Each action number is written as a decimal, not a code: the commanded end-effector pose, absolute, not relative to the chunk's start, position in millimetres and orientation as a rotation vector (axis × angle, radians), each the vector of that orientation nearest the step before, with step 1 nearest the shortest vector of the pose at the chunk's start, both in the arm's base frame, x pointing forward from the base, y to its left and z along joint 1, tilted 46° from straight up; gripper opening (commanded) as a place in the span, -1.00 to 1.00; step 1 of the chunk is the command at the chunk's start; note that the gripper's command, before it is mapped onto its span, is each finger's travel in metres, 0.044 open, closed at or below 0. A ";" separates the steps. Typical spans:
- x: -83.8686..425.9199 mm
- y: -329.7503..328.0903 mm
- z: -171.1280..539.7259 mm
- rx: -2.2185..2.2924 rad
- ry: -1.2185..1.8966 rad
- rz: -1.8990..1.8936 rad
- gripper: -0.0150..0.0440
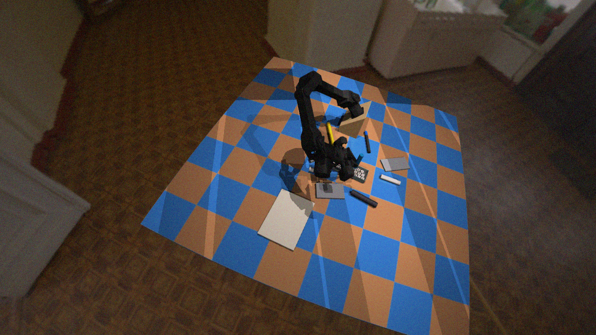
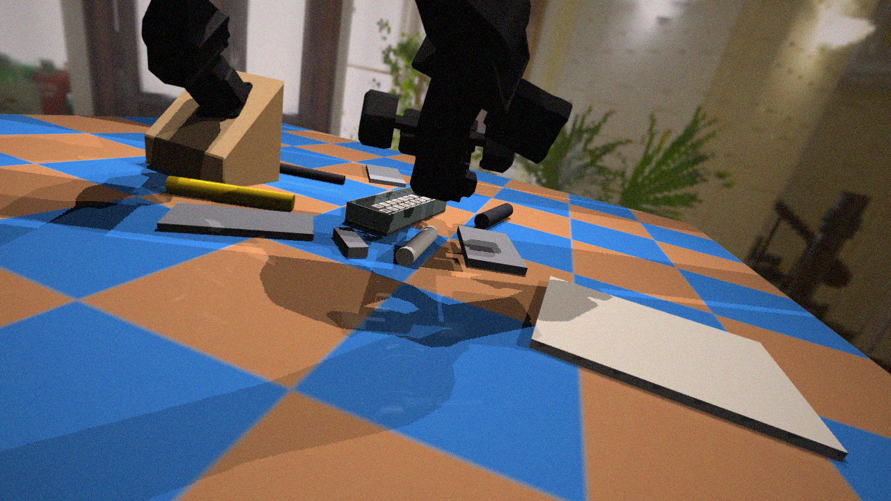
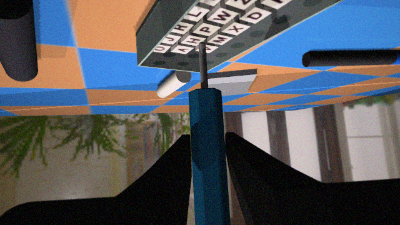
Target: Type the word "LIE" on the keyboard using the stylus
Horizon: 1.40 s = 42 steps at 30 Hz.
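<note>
Brown patterned flooring surrounds the checkered tabletop (image 1: 287, 260) (image 2: 186, 348) (image 3: 59, 65). Toward six o'clock, the black arm (image 1: 307, 112) (image 2: 467, 43) bends low over the keyboard (image 1: 363, 179) (image 2: 389, 218) (image 3: 148, 47), its gripper (image 1: 353, 163) (image 2: 457, 186) (image 3: 207, 140) pinching the blue stylus (image 1: 360, 157) (image 3: 209, 150), whose tip overlaps V; contact unclear

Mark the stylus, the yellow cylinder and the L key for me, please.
Stylus (image 1: 359, 158) (image 3: 207, 125): top and wrist views, on its blue barrel.
Yellow cylinder (image 1: 329, 132) (image 2: 230, 193): top and exterior views, mid-length.
L key (image 3: 197, 14): wrist view, on its lettered top.
</note>
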<state>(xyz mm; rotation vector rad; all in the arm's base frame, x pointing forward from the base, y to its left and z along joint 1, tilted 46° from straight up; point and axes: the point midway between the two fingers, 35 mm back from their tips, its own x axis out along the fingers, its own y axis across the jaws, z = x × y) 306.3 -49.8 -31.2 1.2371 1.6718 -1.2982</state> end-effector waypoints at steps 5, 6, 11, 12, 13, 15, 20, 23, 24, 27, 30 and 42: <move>306.6 -49.3 -32.2 1.227 1.674 -1.286 -0.49; 306.6 -49.3 -32.2 1.227 1.674 -1.286 -0.49; 306.6 -49.3 -32.2 1.227 1.674 -1.286 -0.49; 307.1 -49.5 -32.3 1.227 1.674 -1.286 -0.40; 307.8 -49.9 -32.5 1.227 1.673 -1.286 -0.31; 310.0 -51.0 -33.1 1.227 1.673 -1.286 -0.22; 310.1 -52.7 -34.6 1.227 1.672 -1.286 -0.22; 309.8 -53.7 -35.6 1.227 1.672 -1.286 -0.22; 309.8 -53.7 -35.6 1.227 1.672 -1.286 -0.22; 309.8 -53.7 -35.6 1.227 1.672 -1.286 -0.22; 309.8 -53.7 -35.6 1.227 1.672 -1.286 -0.22; 308.2 -54.5 -36.6 1.227 1.672 -1.286 -0.22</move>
